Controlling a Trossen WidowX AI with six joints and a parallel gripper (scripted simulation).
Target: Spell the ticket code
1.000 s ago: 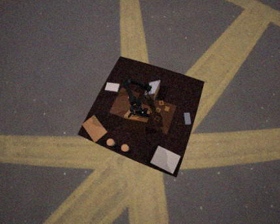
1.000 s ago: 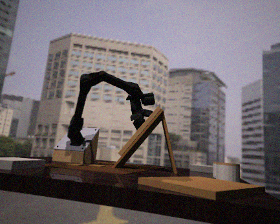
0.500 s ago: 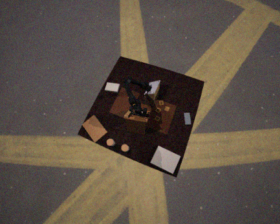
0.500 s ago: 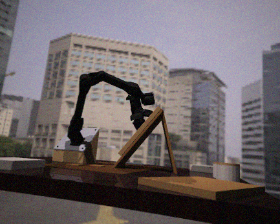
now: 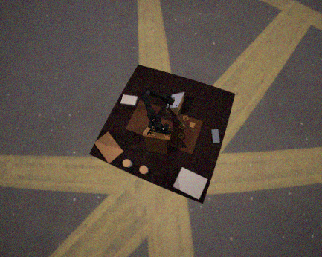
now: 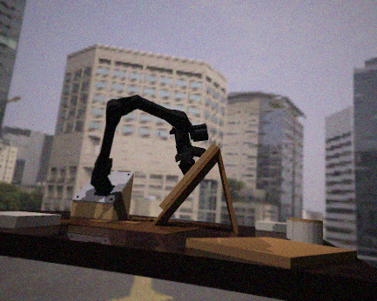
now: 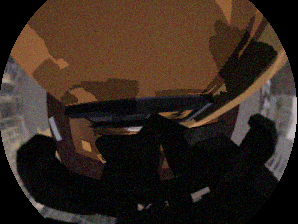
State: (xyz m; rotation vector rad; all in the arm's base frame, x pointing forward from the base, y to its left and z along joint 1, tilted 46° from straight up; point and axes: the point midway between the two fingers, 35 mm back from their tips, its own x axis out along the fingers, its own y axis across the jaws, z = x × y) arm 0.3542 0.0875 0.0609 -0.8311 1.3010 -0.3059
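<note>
Closed tight with nothing between its fingers, the claw (image 6: 186, 164) presses down against the upper face of the slanted wooden board (image 6: 189, 186) — its jaws together and its wrist hanging from the black arm (image 6: 131, 104) that arches over from the left. Seen from the wrist, the dark letter rail (image 7: 136, 106) runs as a thin band across the tan board face, just ahead of the fingers; whether a tile sits in it cannot be told in the gloom.

Nearest in the exterior view lies a flat wooden slab (image 6: 266, 251) on the right of the dark counter (image 6: 118, 257), with a pale cylinder (image 6: 305, 230) just behind it and a grey-white plate (image 6: 18, 218) at far left. Beyond these the board stands propped on a thin rear leg (image 6: 228, 196), its foot on a brown mat (image 5: 138, 120).

From above, small orange letter tiles (image 5: 185, 118) lie scattered on the mat's right side, well apart from the claw. Two round pegs (image 5: 127, 163) sit near the counter's lower-left edge beside a tan square panel (image 5: 108, 147); a large white block (image 5: 190, 183) fills the lower-right corner, and a small grey block (image 5: 215, 136) rests by the right edge. The ticket cannot be picked out for certain.

Farther back, the arm rises from a grey wedge-shaped pedestal (image 6: 123, 183) — office towers (image 6: 140, 87) behind.
</note>
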